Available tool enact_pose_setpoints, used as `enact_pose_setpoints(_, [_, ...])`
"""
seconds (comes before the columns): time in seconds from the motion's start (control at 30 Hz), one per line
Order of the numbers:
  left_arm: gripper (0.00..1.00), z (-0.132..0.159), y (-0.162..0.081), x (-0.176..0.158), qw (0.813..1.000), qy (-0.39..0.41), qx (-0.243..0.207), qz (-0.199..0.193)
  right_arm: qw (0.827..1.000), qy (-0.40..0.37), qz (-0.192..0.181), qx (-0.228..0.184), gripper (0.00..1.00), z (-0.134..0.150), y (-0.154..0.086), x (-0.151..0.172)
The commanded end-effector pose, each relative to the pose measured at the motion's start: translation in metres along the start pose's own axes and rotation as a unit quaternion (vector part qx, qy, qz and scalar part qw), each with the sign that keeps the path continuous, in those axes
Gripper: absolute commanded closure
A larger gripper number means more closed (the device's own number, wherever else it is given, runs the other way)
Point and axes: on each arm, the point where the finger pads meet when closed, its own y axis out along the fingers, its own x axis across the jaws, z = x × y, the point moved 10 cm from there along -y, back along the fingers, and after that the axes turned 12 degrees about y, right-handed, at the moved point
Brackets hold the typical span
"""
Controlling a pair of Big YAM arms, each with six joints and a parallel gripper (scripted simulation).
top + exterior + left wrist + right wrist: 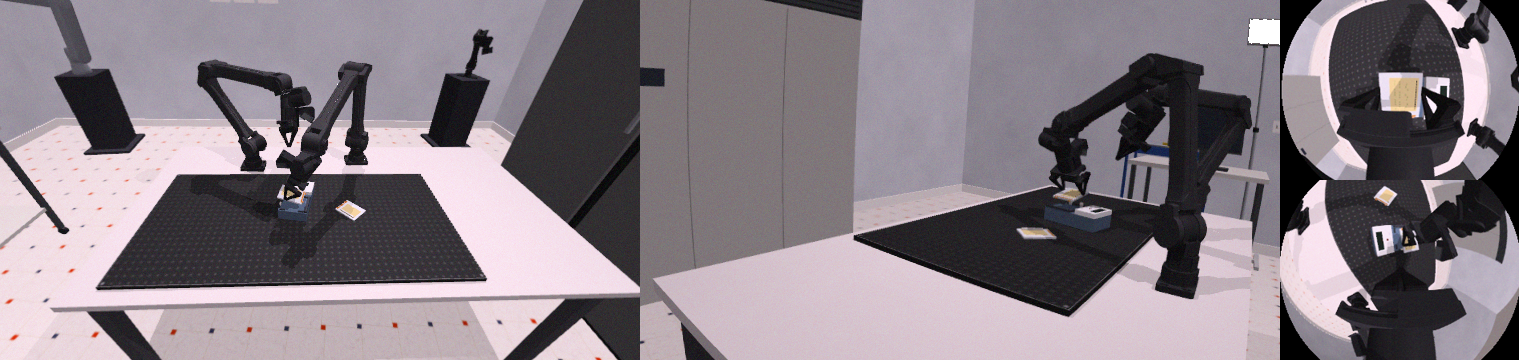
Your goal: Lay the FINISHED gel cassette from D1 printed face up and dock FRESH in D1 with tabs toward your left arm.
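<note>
My left gripper (pixel 294 193) (pixel 1073 192) (pixel 1400 89) is shut on a white-framed cassette with a yellow face, by two opposite edges. Greenish marks on its face suggest FINISHED (pixel 1065 196) (pixel 1403 96) (pixel 1410 248). It is held face up, roughly level, a little above the bay of the blue dock D1 (pixel 293 215) (pixel 1069 218). The other cassette, apparently FRESH (pixel 351 210) (pixel 1036 233) (pixel 1386 196), lies flat on the deck beside D1; its comb cannot be made out. My right gripper (pixel 288 145) (pixel 1118 158) (pixel 1400 269) is shut and empty, raised behind the dock.
The dock's white block with a dark display (pixel 1093 211) (pixel 1437 83) (pixel 1383 240) stands beside the bay. The black deck (pixel 200 250) (pixel 960 255) lies on the white table (pixel 505 225) (pixel 815 295). My two arms are close together above the dock's side of the deck.
</note>
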Motion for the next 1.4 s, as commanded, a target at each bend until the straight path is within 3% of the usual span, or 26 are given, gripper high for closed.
enact_pose_setpoints(0.0, [1.00, -0.003, -0.005, 0.003, 1.000, 0.007, -0.002, -0.012, 0.999, 0.011, 0.006, -0.035, 1.00, -0.017, -0.029, -0.016])
enact_pose_setpoints(1.37, [1.00, -0.003, -0.005, 0.003, 1.000, 0.007, -0.002, -0.012, 0.999, 0.008, 0.006, -0.035, 1.00, -0.023, -0.057, -0.031])
